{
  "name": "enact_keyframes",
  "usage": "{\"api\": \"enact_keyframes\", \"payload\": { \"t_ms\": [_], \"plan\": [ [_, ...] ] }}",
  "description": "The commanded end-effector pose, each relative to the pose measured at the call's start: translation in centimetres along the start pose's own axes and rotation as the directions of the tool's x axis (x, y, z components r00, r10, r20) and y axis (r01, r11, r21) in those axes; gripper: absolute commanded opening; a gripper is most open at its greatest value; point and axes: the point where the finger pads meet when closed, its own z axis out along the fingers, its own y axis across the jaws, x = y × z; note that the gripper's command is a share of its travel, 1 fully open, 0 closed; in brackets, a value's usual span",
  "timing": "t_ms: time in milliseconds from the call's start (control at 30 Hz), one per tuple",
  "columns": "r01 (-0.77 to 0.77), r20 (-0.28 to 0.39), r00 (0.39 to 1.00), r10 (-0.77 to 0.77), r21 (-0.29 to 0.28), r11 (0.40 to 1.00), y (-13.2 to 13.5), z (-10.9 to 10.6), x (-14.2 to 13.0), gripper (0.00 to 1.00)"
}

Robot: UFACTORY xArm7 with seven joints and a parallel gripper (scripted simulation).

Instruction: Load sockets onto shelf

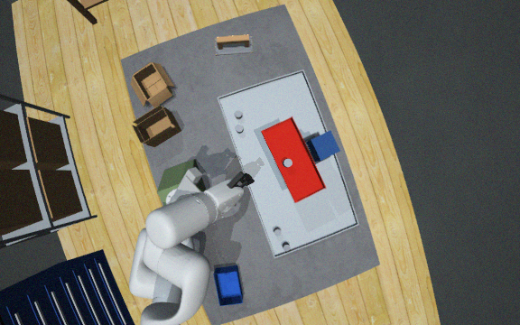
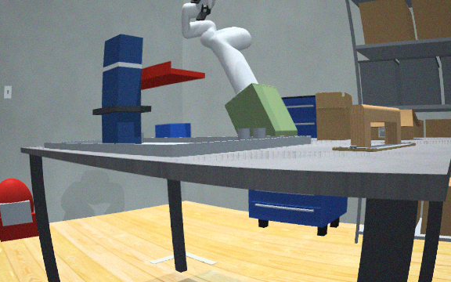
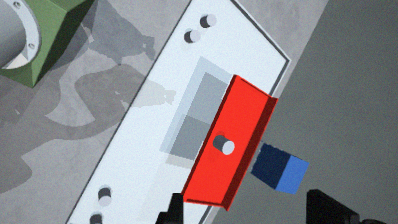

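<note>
Shows one gray socket [image 1: 288, 162] [image 3: 228, 146] on the red shelf [image 1: 290, 141] [image 2: 171, 75] [image 3: 240, 115], beside the blue post [image 1: 326, 145] [image 2: 121, 90] [image 3: 294, 175]; also shows the upper pair of sockets [image 1: 238, 115] [image 2: 243, 133] [image 3: 208, 21] and lower pair of sockets [image 1: 277, 230] [image 3: 104, 196] standing apart from it.
</note>
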Motion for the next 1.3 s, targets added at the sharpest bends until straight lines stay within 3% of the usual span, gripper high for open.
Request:
{"api": "enact_keyframes", "payload": {
  "t_ms": [0, 33, 100, 167, 300, 1267],
  "plan": [
    [0.068, 0.047, 0.997, -0.062, -0.124, 0.99, -0.9, -4.1, -1.0, 1.0],
    [0.093, 0.081, 0.993, -0.08, -0.177, 0.98, -1.4, -5.6, -1.6, 1.0],
    [0.093, 0.081, 0.993, -0.08, -0.177, 0.98, -1.4, -5.6, -1.6, 1.0],
    [0.125, 0.134, 0.987, -0.094, -0.249, 0.96, -2.3, -7.7, -2.7, 1.0],
    [0.139, 0.163, 0.982, -0.095, -0.285, 0.948, -2.9, -8.7, -3.3, 1.0],
    [0.14, 0.163, 0.982, -0.095, -0.286, 0.948, -2.9, -8.7, -3.3, 1.0]
  ]
}}
